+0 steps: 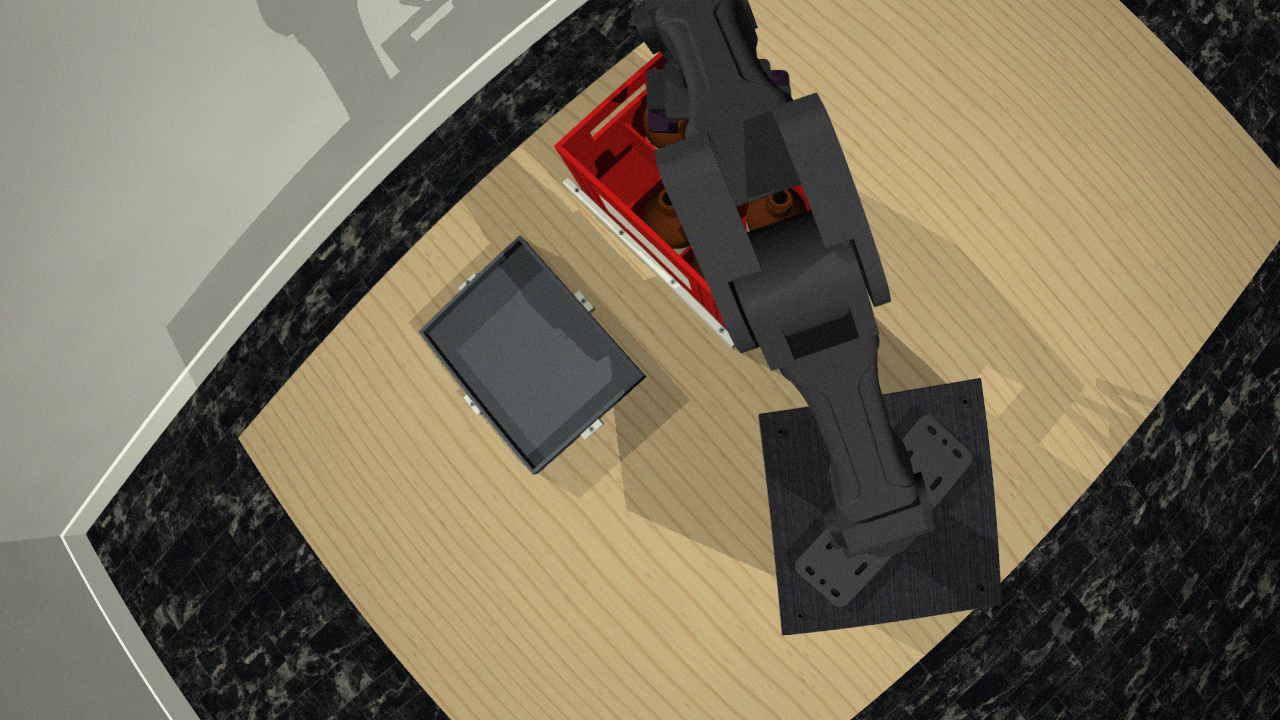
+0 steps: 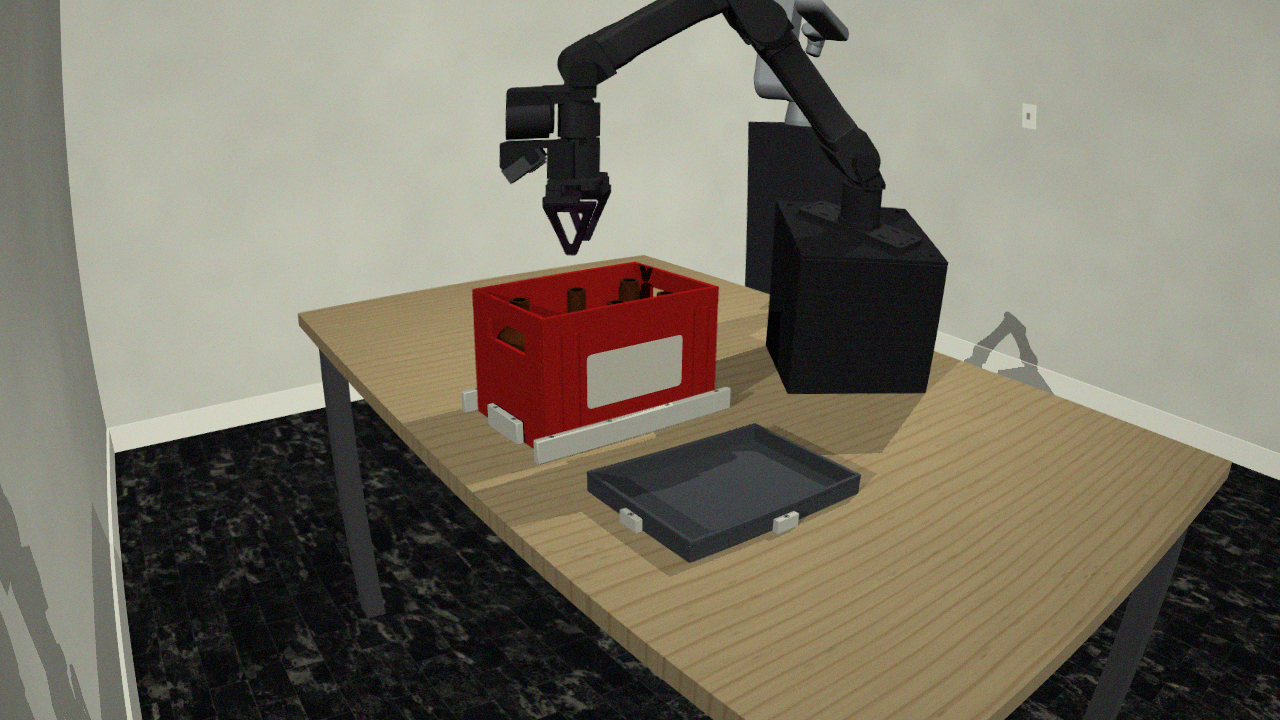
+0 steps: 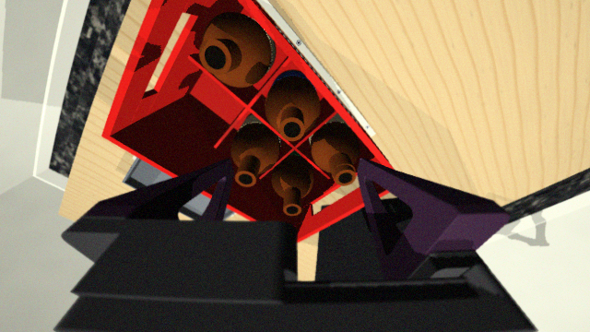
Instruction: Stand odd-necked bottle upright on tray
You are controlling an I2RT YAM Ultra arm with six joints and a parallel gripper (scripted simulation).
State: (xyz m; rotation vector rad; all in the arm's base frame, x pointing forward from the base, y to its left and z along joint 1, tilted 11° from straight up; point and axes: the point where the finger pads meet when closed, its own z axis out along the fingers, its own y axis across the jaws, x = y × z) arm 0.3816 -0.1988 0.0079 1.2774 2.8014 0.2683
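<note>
My gripper (image 2: 579, 245) (image 3: 295, 165) is open and empty, pointing down above the crate; in the top view the arm mostly hides it. The red crate (image 2: 554, 376) (image 3: 122, 111) holds five brown bottles upright: one in a far corner (image 3: 249, 51), one in the middle (image 3: 300, 99), one at left (image 3: 255, 145), one at right (image 3: 334, 145) and one nearest the gripper (image 3: 292, 180). One compartment is empty. I cannot tell which neck differs. The dark grey tray (image 1: 528, 367) (image 2: 751, 483) lies flat and empty beside the crate.
A long white strip (image 1: 644, 259) (image 2: 626, 422) runs along the crate's tray side. Small white blocks (image 2: 785, 521) (image 1: 583, 300) sit at the tray's sides. The arm's black pedestal (image 2: 859, 322) (image 1: 948, 555) stands near the crate. A grey arm (image 2: 769, 80) stands behind it.
</note>
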